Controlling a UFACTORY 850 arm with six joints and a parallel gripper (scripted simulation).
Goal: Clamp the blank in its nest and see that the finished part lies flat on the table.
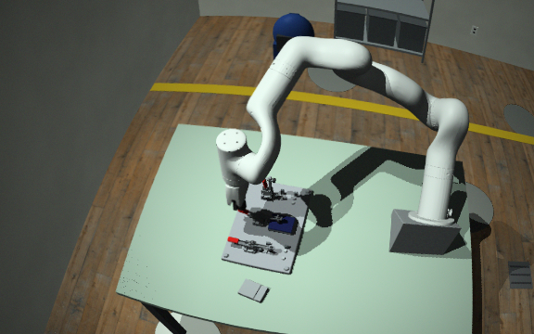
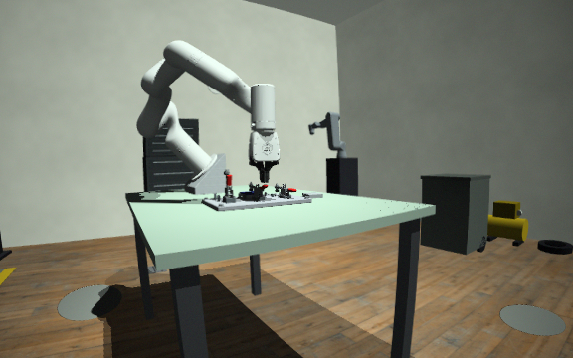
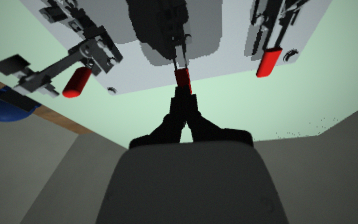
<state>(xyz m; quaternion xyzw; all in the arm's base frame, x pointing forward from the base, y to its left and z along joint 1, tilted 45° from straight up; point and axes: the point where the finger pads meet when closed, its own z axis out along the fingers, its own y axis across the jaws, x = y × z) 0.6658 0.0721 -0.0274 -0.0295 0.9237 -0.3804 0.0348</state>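
Observation:
The blue blank (image 1: 282,225) lies in the middle nest of the grey fixture plate (image 1: 267,232), under the middle clamp. That clamp's red grip (image 1: 243,211) points to the plate's left edge and lies low. My gripper (image 1: 236,204) hangs straight down over that grip, with its fingers shut together and nothing between them. In the wrist view the shut fingertips (image 3: 184,102) sit right at the end of the red grip (image 3: 183,79); I cannot tell whether they touch. The finished part (image 1: 253,290), grey with a slot, lies flat on the table in front of the plate.
The near clamp's red handle (image 1: 234,239) lies flat. The far clamp's handle (image 1: 265,183) stands upright beside my wrist. The arm's base (image 1: 422,229) is at the table's right. In the wrist view, the neighbouring red grips lie to the left (image 3: 77,82) and right (image 3: 269,62).

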